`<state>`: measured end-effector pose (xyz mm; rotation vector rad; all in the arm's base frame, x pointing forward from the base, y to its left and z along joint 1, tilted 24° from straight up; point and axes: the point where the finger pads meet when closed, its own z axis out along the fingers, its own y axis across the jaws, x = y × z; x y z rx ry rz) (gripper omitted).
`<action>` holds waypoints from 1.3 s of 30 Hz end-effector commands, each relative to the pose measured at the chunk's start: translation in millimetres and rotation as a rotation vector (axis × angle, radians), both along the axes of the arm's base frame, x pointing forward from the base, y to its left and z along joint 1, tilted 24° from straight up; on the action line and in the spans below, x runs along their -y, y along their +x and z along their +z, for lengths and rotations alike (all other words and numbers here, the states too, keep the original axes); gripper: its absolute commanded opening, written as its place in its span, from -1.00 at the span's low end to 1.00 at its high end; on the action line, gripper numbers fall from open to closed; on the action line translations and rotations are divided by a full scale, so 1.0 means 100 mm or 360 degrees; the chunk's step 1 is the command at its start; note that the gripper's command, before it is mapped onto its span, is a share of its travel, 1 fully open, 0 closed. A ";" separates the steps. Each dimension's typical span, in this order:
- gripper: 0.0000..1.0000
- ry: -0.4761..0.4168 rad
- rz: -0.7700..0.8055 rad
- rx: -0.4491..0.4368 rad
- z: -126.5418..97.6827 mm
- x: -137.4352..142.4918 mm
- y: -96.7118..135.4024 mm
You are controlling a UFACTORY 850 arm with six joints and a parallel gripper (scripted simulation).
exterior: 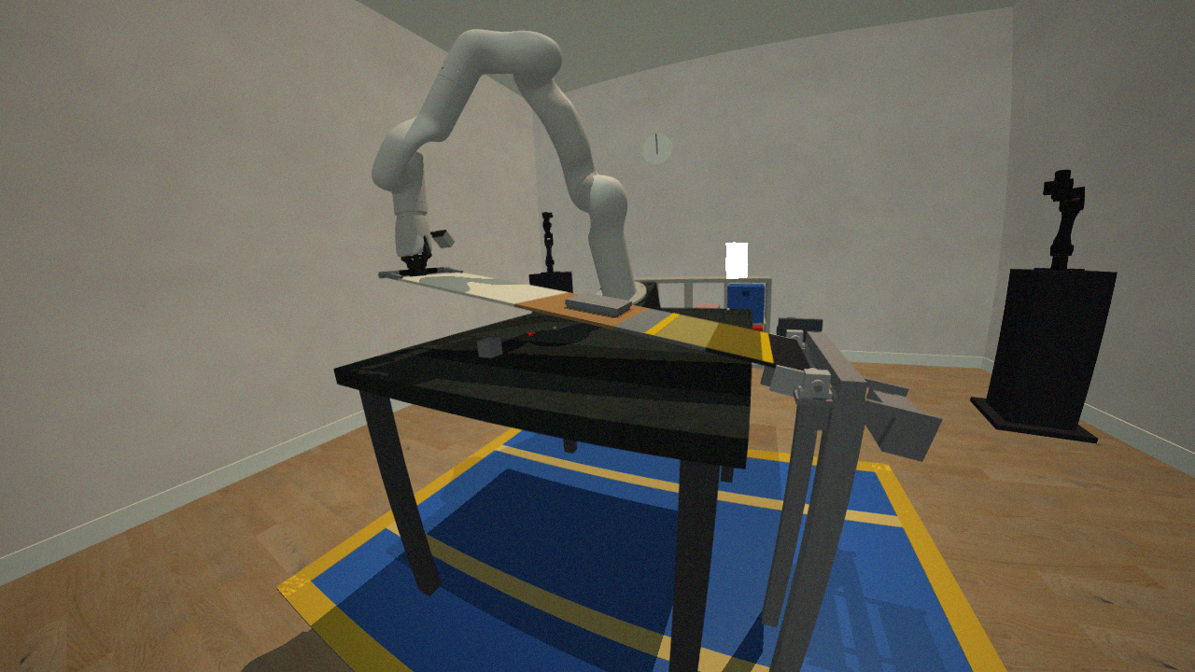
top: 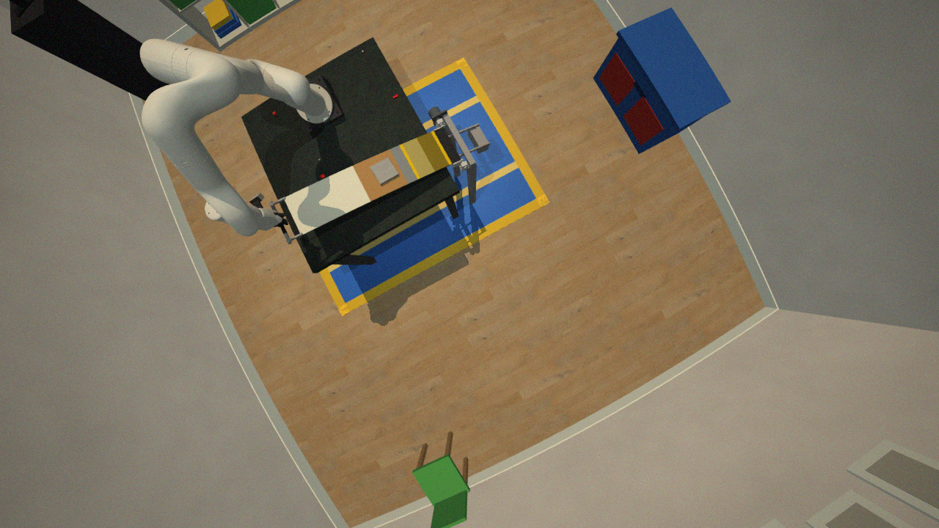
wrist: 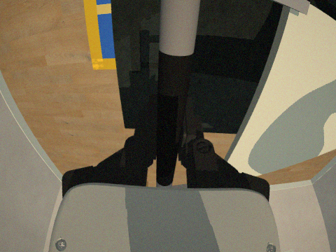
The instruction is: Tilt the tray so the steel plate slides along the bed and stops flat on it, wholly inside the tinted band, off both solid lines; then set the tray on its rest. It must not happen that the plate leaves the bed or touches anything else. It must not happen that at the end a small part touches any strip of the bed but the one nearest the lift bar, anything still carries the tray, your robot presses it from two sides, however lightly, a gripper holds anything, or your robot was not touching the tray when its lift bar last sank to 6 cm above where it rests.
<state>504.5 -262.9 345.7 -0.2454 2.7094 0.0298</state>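
The long tray point(top: 367, 183) is tilted, its handle end raised and its far end hinged on a grey stand point(exterior: 824, 393). The grey steel plate point(top: 384, 171) lies flat on the tray's brown section, also seen in the side view point(exterior: 597, 303). Past it come a grey strip and the yellow tinted band point(top: 425, 152) between solid yellow lines point(exterior: 660, 323). My gripper point(top: 272, 211) is shut on the tray's handle bar point(wrist: 168, 145) at the raised end, also seen in the side view point(exterior: 414, 265).
A black table point(exterior: 568, 375) stands under the tray, with a small grey block point(exterior: 488, 345) on it, on a blue and yellow mat point(top: 459, 216). A blue cabinet point(top: 659, 78), a green chair point(top: 443, 489) and a black pedestal point(exterior: 1048, 351) stand away from the table.
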 end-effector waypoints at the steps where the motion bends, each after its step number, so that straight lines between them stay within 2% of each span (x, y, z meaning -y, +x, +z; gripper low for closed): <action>1: -1.00 -0.0001 0.0000 0.0003 0.01 0.00 0.01; 9: -1.00 -0.0001 0.0000 0.0003 0.04 0.00 -0.01; 12: -1.00 -0.0001 0.0000 0.0003 0.50 -0.09 -0.24; 14: -1.00 -0.0001 0.0000 0.0003 0.66 -0.12 -0.32; 15: -1.00 -0.0001 0.0000 0.0003 0.62 -0.11 -0.30; 18: -1.00 -0.0001 0.0000 0.0003 0.17 -0.02 -0.07; 20: -1.00 -0.0001 0.0000 0.0003 0.00 0.00 0.01; 39: -1.00 -0.0001 0.0000 0.0003 -0.08 0.02 0.05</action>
